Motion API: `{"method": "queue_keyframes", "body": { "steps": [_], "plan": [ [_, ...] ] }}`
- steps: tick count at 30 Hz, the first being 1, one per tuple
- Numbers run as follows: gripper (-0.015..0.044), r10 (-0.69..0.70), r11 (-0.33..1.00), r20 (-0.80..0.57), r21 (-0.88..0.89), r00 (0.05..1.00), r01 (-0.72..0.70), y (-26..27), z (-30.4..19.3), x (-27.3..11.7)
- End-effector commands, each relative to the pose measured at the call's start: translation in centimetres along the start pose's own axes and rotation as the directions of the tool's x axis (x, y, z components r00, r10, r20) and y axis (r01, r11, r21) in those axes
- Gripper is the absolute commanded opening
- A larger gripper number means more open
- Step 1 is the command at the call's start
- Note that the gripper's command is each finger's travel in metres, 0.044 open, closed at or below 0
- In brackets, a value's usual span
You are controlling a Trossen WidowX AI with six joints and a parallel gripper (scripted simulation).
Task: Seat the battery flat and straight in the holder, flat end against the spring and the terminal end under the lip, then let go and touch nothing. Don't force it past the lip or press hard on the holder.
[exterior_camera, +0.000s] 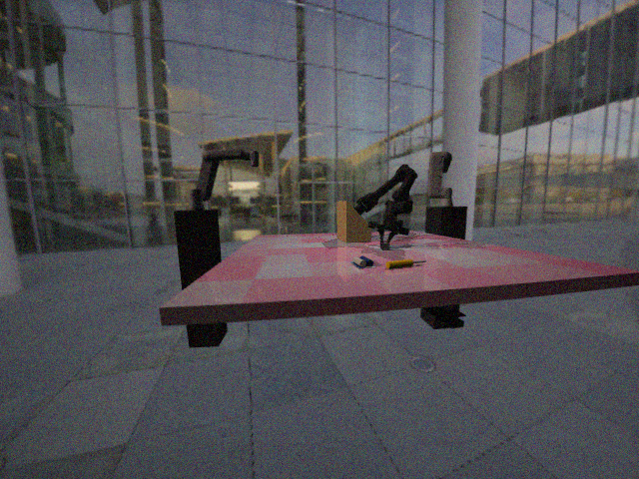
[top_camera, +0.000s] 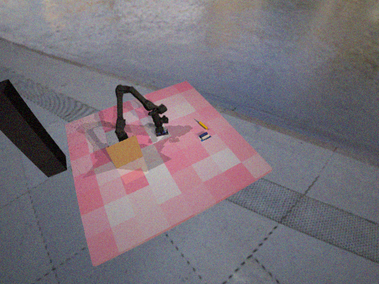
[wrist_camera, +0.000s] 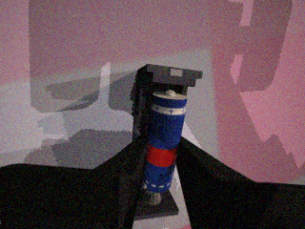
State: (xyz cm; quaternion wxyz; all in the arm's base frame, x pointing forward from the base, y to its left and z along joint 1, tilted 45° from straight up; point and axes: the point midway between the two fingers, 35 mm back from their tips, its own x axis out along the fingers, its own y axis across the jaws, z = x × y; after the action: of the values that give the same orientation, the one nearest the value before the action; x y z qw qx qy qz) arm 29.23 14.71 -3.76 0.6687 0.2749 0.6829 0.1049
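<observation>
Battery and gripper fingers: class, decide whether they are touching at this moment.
Touching. The wrist view shows both dark fingers pressed against the sides of the blue and red battery with no gap, above the holder.

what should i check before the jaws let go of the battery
1. Grip: gripper shut on the battery, fingers at its red band: ok.
2. Terminal end: the nub points at the lip of the holder and sits right at its front edge; whether it is under the lip: cannot tell.
3. Flat end: right at the spring, but actual contact: cannot tell.
4. Straight: battery roughly in line with the holder in the wrist view: ok.
5. Lying flat in the holder: depth not visible: cannot tell.
6. Bystanders: screwdriver and spare battery lie apart from the arm: ok.
</observation>
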Motion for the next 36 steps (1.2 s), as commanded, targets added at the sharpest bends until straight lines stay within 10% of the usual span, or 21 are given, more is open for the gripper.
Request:
{"method": "queue_keyframes", "body": {
  "steps": [1, 36],
  "plan": [
    [0.007, -0.004, 1.0, -0.045, 0.002, 0.999, 0.004, -0.18, -0.54, 0.37],
    [0.007, -0.021, 1.0, -0.154, -0.016, 0.988, 0.019, 0.4, 0.41, 0.31]
  ]
}}
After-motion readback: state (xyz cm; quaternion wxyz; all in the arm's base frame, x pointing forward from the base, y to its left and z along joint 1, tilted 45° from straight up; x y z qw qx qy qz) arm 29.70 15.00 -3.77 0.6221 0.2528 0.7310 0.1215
